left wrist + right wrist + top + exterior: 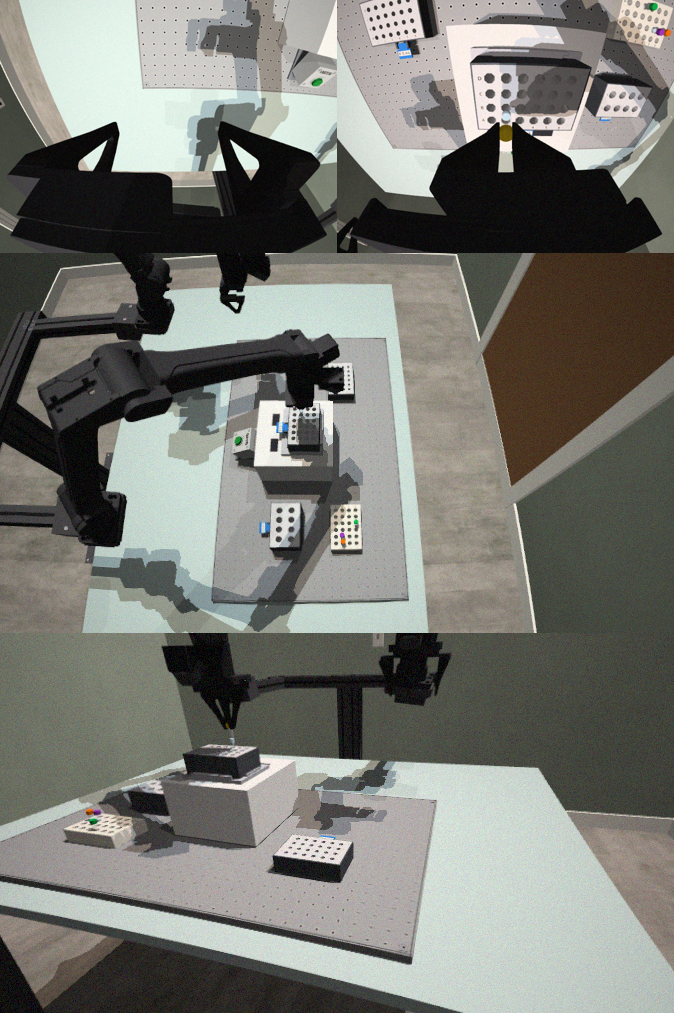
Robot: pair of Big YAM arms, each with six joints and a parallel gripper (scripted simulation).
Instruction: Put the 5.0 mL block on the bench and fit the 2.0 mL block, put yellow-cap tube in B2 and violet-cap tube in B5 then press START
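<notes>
Right gripper (pixel 301 407) (pixel 228 727) (pixel 506 123) is clenching the yellow-capped tube (pixel 232 739) (pixel 506 116) by its cap, the clear body hanging below the fingertips. In the right wrist view, the tube's lower end is showing over bore A2, with B2 lying at twelve o'clock from it. It is hanging above the 2.0 mL block (pixel 304 448) (pixel 215 764) (pixel 475 109), which is sitting on the mixer (pixel 270 458) (pixel 215 813) (pixel 456 54); latch not visible.

Left gripper (pixel 236 305) (pixel 414 683) (pixel 168 127) is standing wide, grasping nothing.

Handling, my reckoning: tube is probably weighing little, its wall stiff and smooth, likely slipping or tilting if pinched off centre. The cap is offering the best hold: gripping squarely, keeping the body plumb. Forcing it against a bore rim would be risking a skewed grip. Next move is calling for lining up with B2, then lowering gently to the floor before letting go.

Violet-capped tube (pixel 342 535) (pixel 97 812) (pixel 660 32) is waiting in the rack (pixel 350 549) (pixel 90 837) (pixel 661 40), at two o'clock from the mounted block in the wrist view. Its cap is crowding the orange one (pixel 343 541) (pixel 89 811) (pixel 667 32); fingers will be needing a careful approach there.
</notes>
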